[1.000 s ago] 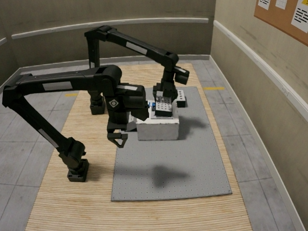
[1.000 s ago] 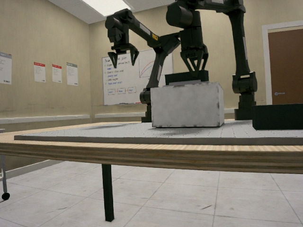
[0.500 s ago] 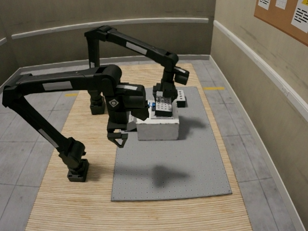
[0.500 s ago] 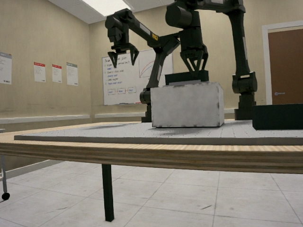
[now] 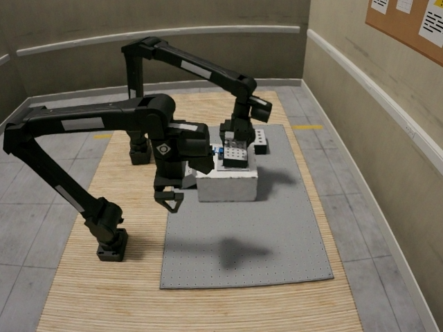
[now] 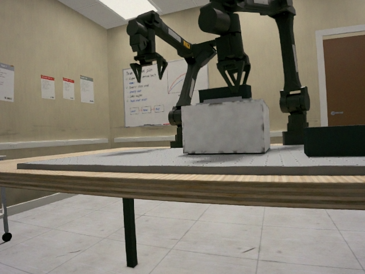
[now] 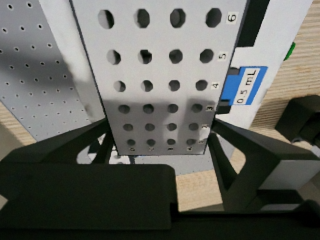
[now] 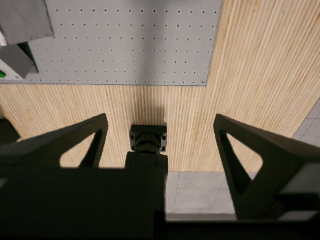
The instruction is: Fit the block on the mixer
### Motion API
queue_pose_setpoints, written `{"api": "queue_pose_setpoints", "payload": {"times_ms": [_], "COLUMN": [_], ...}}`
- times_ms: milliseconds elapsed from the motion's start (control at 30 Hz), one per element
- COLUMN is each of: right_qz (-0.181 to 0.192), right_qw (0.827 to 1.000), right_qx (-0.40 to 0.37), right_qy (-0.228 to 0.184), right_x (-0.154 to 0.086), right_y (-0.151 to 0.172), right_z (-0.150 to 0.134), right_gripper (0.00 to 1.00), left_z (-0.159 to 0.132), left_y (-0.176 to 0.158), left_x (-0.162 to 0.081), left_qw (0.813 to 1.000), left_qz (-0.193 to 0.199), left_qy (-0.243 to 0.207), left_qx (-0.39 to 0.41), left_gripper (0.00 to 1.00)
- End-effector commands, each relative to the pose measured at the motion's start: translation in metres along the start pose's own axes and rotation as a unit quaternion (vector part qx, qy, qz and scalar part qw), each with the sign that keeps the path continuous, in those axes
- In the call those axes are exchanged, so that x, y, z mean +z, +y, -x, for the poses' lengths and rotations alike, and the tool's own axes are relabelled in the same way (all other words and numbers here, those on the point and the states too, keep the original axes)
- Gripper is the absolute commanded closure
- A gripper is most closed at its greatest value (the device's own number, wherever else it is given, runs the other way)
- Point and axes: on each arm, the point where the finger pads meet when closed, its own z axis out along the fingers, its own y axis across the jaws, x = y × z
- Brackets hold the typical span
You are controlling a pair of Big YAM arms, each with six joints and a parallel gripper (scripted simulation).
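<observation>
The left gripper (image 5: 234, 142) (image 6: 235, 89) (image 7: 160, 120) is clamped on the 0.5 mL block (image 5: 234, 161) (image 6: 206, 95) (image 7: 160, 67) atop the mixer (image 5: 227, 188) (image 6: 222, 127) (image 7: 282, 42) (image 8: 24, 20), between the bench's long edges; the right gripper (image 5: 172, 209) (image 6: 149, 79) (image 8: 160, 119) hangs spread, nearer the arm-base edge

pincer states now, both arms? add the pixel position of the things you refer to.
Left pincer (image 6: 235, 88) (image 7: 161, 125): closed on the 0.5 mL block (image 5: 235, 157) (image 6: 220, 93) (image 7: 160, 70), over the mixer (image 5: 227, 188) (image 6: 223, 127).
Right pincer (image 6: 149, 79) (image 8: 161, 120): open, nothing between its fingers.
</observation>
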Motion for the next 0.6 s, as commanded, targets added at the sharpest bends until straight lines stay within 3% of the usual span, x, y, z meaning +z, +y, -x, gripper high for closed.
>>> {"api": "queue_pose_setpoints", "payload": {"times_ms": [0, 567], "right_qz": [-0.003, -0.005], "right_qw": [1.0, 1.0], "right_qx": [0.009, 0.008], "right_qy": [-0.018, -0.029], "right_x": [-0.014, -0.0224], "right_y": [-0.0022, -0.0028], "right_z": [0.0094, 0.014], "right_gripper": [0.0, 0.0], "left_z": [0.0014, 0.0008], "left_y": [0.0185, 0.0174], "left_x": [-0.0329, -0.0339], "left_qw": [0.999, 0.998], "left_qz": [0.051, 0.066], "left_qy": [-0.007, -0.008], "left_qx": [-0.007, -0.007], "left_gripper": [1.0, 1.0]}}
